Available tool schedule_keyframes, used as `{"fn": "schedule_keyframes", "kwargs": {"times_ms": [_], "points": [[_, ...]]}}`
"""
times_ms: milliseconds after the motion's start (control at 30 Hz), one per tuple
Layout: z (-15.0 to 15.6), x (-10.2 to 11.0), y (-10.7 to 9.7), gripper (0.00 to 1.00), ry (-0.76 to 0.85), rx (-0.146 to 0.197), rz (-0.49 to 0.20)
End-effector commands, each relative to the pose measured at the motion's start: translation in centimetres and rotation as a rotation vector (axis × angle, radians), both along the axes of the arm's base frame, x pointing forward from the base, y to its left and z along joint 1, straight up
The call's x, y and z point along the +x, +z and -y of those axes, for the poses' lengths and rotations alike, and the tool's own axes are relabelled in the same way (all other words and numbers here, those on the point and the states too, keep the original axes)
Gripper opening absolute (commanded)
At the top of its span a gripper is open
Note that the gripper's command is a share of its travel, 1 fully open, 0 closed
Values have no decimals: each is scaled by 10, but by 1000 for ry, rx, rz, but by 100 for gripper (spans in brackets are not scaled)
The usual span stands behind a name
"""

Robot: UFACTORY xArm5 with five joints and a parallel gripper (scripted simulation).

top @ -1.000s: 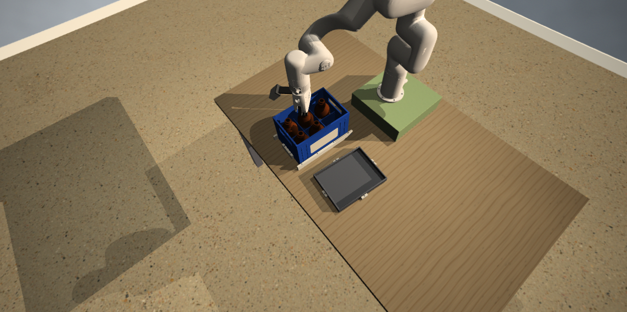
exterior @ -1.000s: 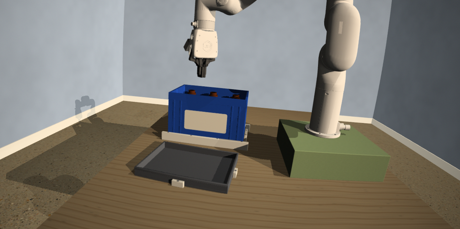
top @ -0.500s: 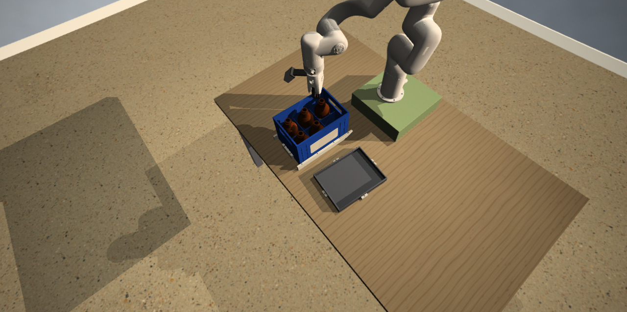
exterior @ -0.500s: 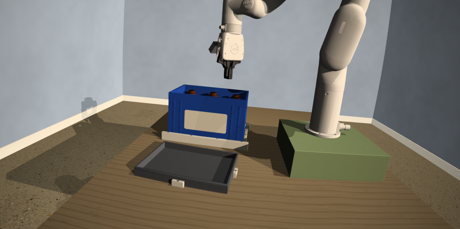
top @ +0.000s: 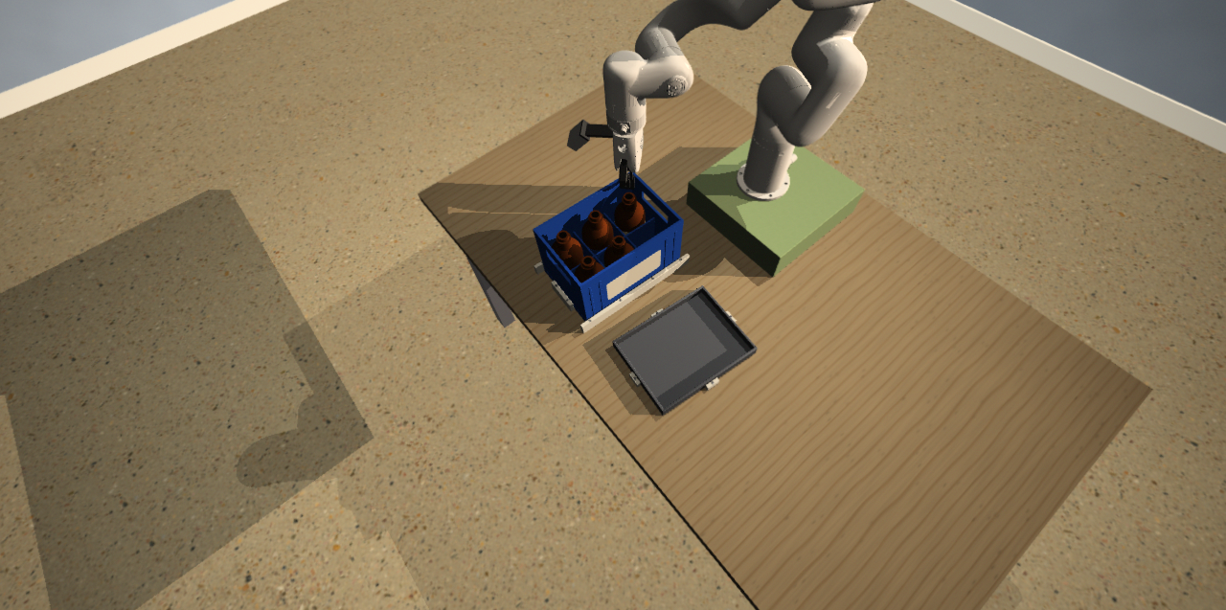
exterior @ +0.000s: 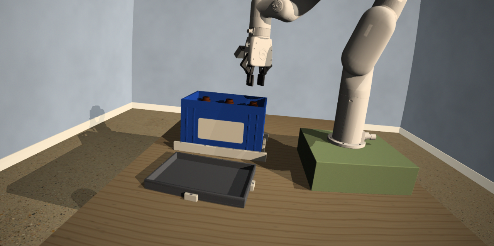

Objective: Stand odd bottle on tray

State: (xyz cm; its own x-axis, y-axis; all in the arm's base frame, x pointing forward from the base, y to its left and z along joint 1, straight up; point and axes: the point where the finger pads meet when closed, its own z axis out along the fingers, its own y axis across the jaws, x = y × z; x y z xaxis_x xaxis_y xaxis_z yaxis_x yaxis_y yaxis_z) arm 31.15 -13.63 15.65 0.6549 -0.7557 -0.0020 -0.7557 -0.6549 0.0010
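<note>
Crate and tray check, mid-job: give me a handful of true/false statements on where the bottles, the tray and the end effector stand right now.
1. All five bottles stand in the crate. True.
2. A bottle stands on the tray. False: the tray holds no bottle.
3. The end effector is shut on a bottle neck. False: its fingers are apart and hold nothing.
4. The end effector hangs above the crate, clear of the bottle mouths. True.
5. The tray lies behind the crate, by the arm's green base. False: in the exterior view the tray lies in front of the crate.
6. One crate compartment is unfilled. True.
</note>
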Motion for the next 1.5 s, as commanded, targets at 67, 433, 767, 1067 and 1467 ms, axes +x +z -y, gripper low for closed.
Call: {"fn": "schedule_keyframes", "kwargs": {"times_ms": [67,433,767,1067,1467], "points": [[1,1,1,65,0,-1,3],[1,1,1,65,0,-1,3],[1,1,1,65,0,-1,3],[1,1,1,65,0,-1,3],[1,0,-3,65,0,-1,3]]}}
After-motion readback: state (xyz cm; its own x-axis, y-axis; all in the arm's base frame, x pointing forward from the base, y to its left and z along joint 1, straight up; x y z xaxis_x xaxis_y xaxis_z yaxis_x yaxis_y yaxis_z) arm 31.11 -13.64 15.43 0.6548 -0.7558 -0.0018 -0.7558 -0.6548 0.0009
